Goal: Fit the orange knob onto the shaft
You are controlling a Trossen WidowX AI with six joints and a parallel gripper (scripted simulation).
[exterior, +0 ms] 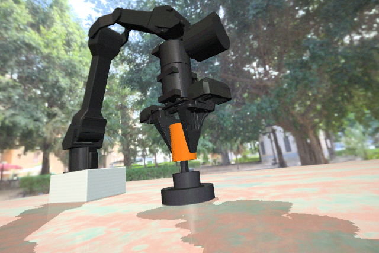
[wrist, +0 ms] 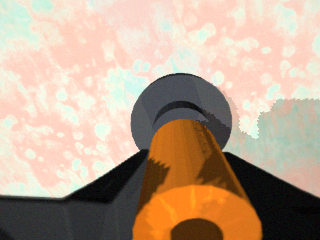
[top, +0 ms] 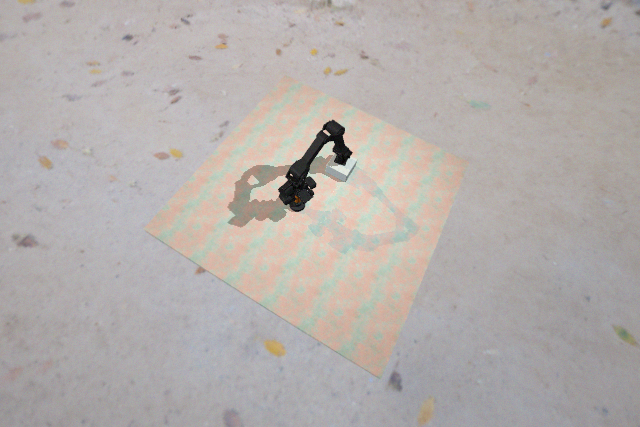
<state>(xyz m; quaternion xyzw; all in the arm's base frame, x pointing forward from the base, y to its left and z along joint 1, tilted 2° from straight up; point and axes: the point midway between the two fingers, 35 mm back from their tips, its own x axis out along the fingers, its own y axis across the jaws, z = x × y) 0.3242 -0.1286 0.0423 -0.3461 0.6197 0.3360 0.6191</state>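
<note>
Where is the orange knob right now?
In the exterior view the tapered orange knob sits near the middle, pinched in the black gripper, just above the thin dark shaft of the round dark pedestal; part of the shaft shows below it.

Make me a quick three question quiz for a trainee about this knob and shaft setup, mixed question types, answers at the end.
1. True or false: the orange knob is fully seated on the round pedestal.
2. What does the pincer hold? A) nothing B) the orange knob C) the white block
3. Fill in: between knob and pedestal, a short stretch of the dark ___ shows.

Key: 1 false, the knob's bottom edge sits above the pedestal. 2 B. 3 shaft.
</note>
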